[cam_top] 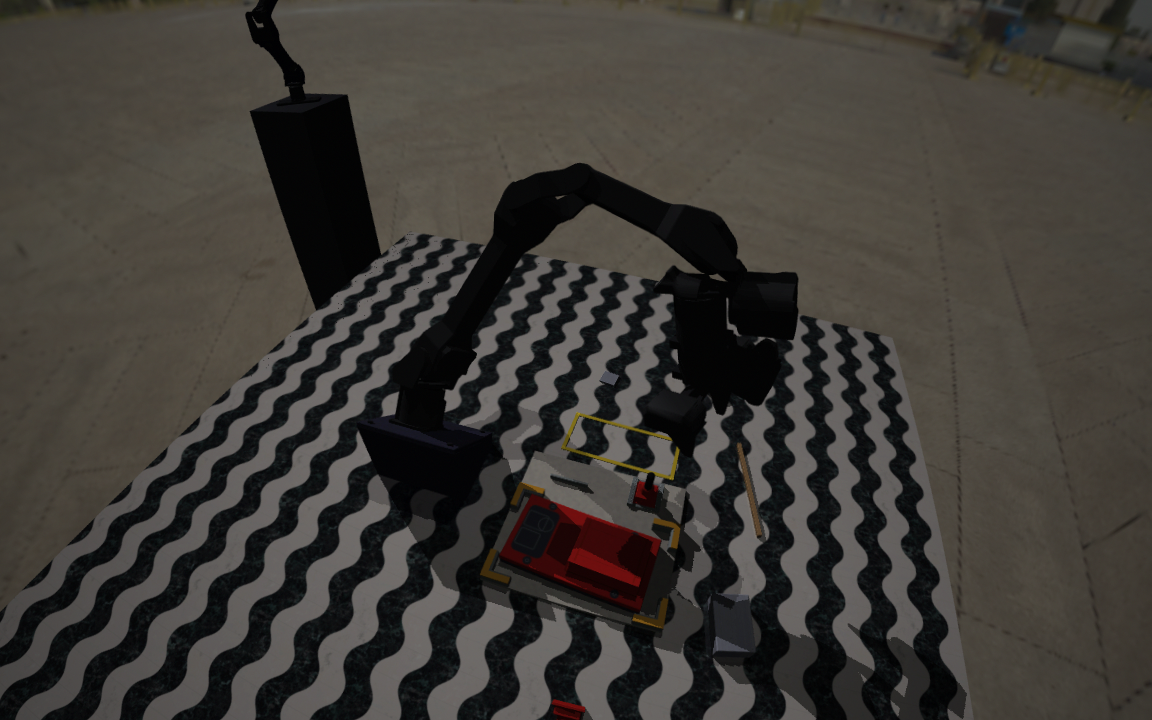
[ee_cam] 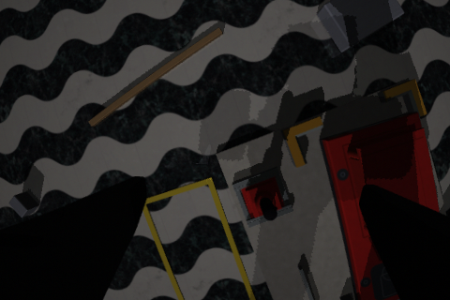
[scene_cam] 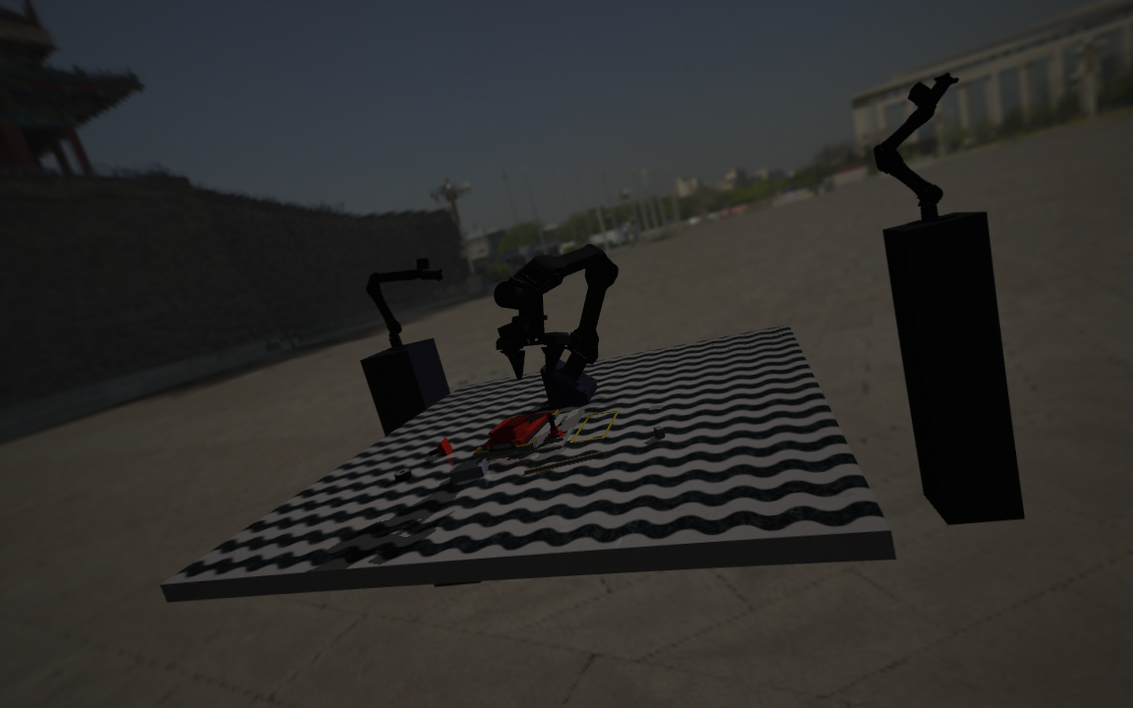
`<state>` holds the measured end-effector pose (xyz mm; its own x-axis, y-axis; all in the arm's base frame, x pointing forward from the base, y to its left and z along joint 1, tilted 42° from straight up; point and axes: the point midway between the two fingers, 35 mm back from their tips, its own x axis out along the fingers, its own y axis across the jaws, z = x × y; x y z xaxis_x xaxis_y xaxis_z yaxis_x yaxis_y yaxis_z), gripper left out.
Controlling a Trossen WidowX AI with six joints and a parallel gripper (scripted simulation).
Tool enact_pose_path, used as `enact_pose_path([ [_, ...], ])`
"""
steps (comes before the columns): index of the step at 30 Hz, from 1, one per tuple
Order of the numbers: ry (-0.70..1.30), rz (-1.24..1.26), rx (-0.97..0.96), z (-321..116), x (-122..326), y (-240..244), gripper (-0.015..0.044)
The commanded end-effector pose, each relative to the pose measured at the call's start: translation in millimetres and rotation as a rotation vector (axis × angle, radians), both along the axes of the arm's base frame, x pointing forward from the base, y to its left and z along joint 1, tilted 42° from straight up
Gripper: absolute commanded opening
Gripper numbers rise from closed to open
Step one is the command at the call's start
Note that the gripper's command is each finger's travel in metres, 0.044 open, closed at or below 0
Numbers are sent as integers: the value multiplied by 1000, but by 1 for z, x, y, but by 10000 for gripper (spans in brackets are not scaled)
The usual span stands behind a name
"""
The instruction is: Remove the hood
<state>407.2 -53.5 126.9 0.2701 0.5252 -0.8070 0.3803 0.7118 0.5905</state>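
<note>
The red toy car (cam_top: 553,561) (scene_cam: 522,435) (ee_cam: 351,216) sits on a pale board (cam_top: 544,467) between orange corner brackets. It has a raised red section (cam_top: 620,557) and a dark panel (cam_top: 535,530) (ee_cam: 386,278) at the other end. I cannot tell the hood's outline for certain. The marked area is a yellow outline (cam_top: 618,462) (scene_cam: 612,425) (ee_cam: 232,239) beside the board, with no part inside. My gripper (cam_top: 704,431) (scene_cam: 533,380) (ee_cam: 254,191) is open and empty, pointing down, high above the table. In the wrist view one fingertip overlaps the car and the other lies left of the outline.
A red part with a black knob (cam_top: 645,494) (ee_cam: 250,199) stands on the board near the outline. A wooden stick (cam_top: 750,492) (ee_cam: 159,72), a grey block (cam_top: 730,626) (ee_cam: 361,14), a small grey block (ee_cam: 24,202) and a red piece (cam_top: 567,709) (scene_cam: 445,446) lie around.
</note>
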Motion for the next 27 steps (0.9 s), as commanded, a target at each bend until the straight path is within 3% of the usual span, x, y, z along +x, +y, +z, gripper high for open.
enact_pose_path([
  [1, 33, 169, -1, -61, -21, -30, 440],
  [9, 19, 407, 83, -136, -66, -61, 440],
  [27, 18, 413, 87, -142, -69, -58, 440],
])
